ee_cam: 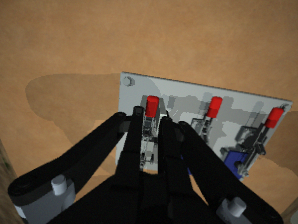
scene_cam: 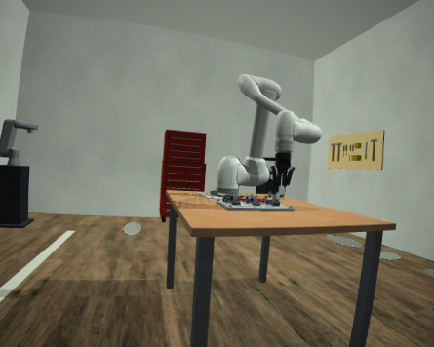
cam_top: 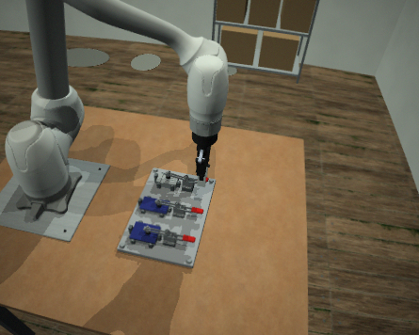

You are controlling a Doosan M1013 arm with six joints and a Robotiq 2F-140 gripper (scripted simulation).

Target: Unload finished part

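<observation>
A grey fixture plate (cam_top: 167, 216) lies on the table with three nests in a row. The far nest holds the grey finished part (cam_top: 167, 180). The middle nest and the near nest each hold a blue blank (cam_top: 150, 203) (cam_top: 142, 231) under a clamp with a red handle (cam_top: 197, 210) (cam_top: 188, 239). My gripper (cam_top: 202, 176) points straight down at the handle end of the far clamp. In the wrist view the narrowly set fingers straddle that clamp's lever just behind its red handle (ee_cam: 152, 106). I cannot see them squeezing it.
The arm's base plate (cam_top: 47, 198) sits at the table's left. The table's right edge (cam_top: 305, 235) is beyond the fixture. A shelf rack (cam_top: 264, 33) stands on the floor behind, and a red tool cabinet (scene_cam: 182, 171) beyond the table.
</observation>
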